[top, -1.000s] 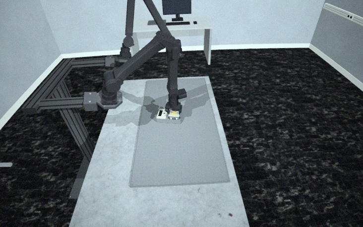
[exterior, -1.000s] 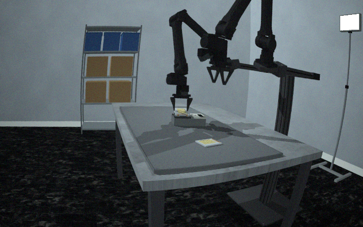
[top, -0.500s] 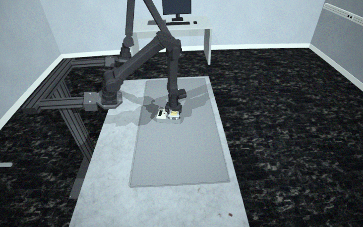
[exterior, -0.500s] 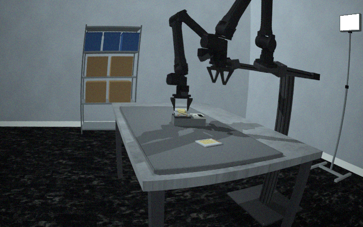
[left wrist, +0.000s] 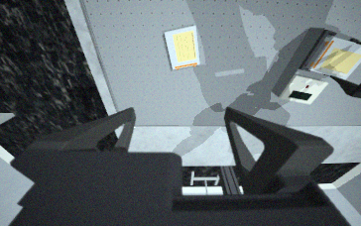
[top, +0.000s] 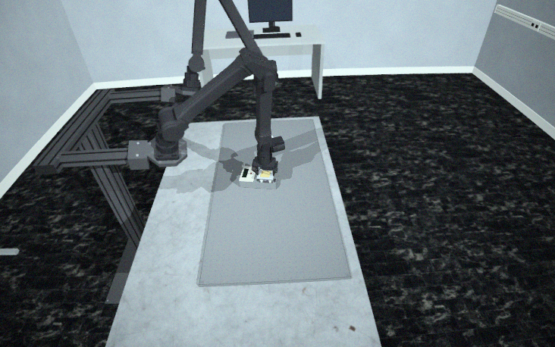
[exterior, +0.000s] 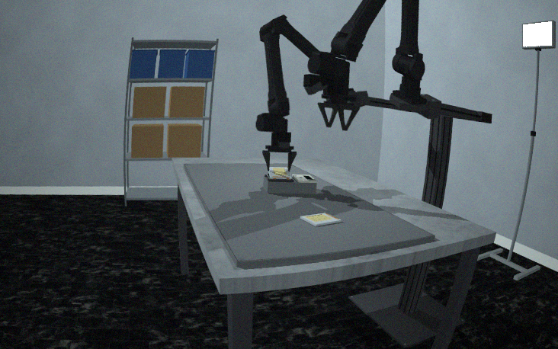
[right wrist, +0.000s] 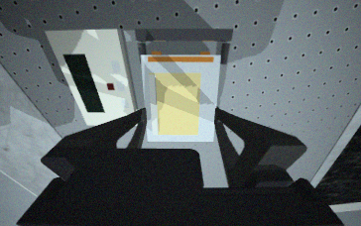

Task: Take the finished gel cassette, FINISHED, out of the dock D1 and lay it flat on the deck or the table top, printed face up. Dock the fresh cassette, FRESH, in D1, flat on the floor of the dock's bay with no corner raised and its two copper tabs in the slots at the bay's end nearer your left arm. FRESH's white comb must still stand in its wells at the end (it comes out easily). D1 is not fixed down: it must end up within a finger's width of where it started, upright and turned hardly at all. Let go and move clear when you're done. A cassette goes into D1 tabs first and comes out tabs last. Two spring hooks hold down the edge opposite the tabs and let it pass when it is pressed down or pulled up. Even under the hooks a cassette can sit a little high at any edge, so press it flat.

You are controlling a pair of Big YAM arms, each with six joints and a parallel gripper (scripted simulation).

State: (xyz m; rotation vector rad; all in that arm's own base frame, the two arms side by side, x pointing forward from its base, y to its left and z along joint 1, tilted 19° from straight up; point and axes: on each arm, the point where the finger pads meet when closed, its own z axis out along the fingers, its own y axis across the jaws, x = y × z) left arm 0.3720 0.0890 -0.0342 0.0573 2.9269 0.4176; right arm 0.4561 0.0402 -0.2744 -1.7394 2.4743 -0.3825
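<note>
Behind, a metal shelf rack [exterior: 174, 43]. Then, rightward in the exterior view, right gripper [top: 264, 171] [exterior: 280, 169] [left wrist: 351, 88] [right wrist: 180, 111] clamped on the gel plate [top: 265, 174] [exterior: 280, 171] [left wrist: 342, 58] [right wrist: 179, 104] by both sides, likely to keep orange tabs square to the slots. Beneath, the dock [top: 258, 185] [exterior: 290, 187] [left wrist: 293, 74] [right wrist: 183, 35], upright. Next, a spare plate [exterior: 321, 219] [left wrist: 184, 47], flat, face up, probably parked clear of the work; FRESH or FINISHED, impossible to tell. Last, left gripper [exterior: 337, 127] [left wrist: 180, 110] raised, spread, with nothing held.

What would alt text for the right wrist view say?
The right tool grips a gel cassette, yellow-faced side up, by both sides at the dock. Two copper tabs point toward the picture's top; whether it is fully seated is unclear. Left of it is the dock's dark display.
</note>
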